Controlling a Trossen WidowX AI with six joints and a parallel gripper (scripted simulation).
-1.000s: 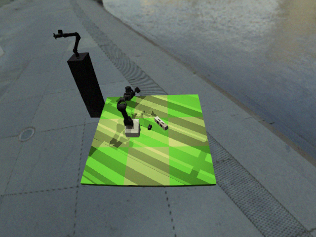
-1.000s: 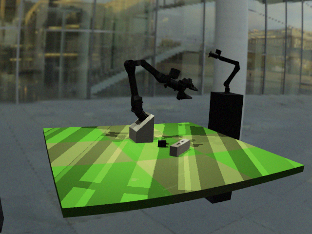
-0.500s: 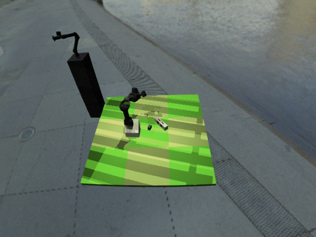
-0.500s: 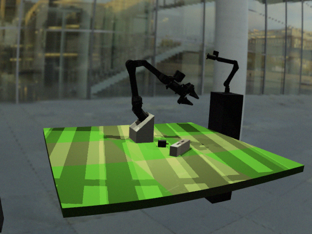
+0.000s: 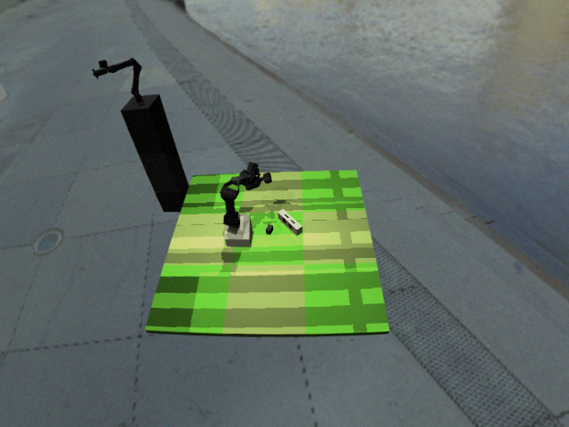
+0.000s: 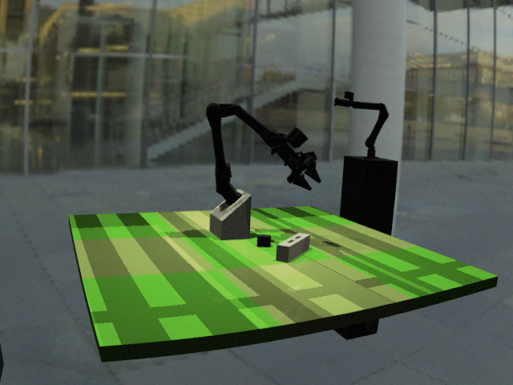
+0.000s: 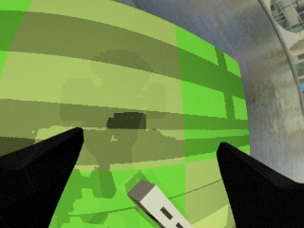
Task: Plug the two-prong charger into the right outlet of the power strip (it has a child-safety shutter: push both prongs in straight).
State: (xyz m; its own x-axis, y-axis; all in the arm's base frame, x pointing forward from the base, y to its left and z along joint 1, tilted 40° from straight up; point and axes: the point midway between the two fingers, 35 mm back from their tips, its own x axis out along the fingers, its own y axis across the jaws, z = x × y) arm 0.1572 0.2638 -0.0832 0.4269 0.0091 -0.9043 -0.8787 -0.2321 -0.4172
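The black two-prong charger [image 5: 268,229] [image 6: 264,241] lies on the patterned table [image 5: 340,289] [image 6: 132,258], between the arm's base and the power strip. It is not visible in the wrist view. The white power strip [image 5: 294,227] [image 6: 293,249] [image 7: 153,200] lies on the table beside it, with slots on its top face. Its near part shows at the bottom of the wrist view, and the rest is cut off. My gripper [image 5: 262,183] [image 6: 315,185] [image 7: 152,142] is open and empty, high above the table and beyond the charger. The prongs are too small to make out clearly.
The arm's light grey base block [image 5: 238,233] [image 6: 232,221] stands beside the charger. A second black arm [image 5: 136,77] [image 6: 377,124] stands on a tall black pedestal [image 5: 154,147] [image 6: 366,192] behind the table. Shadows of the arm fall on the table.
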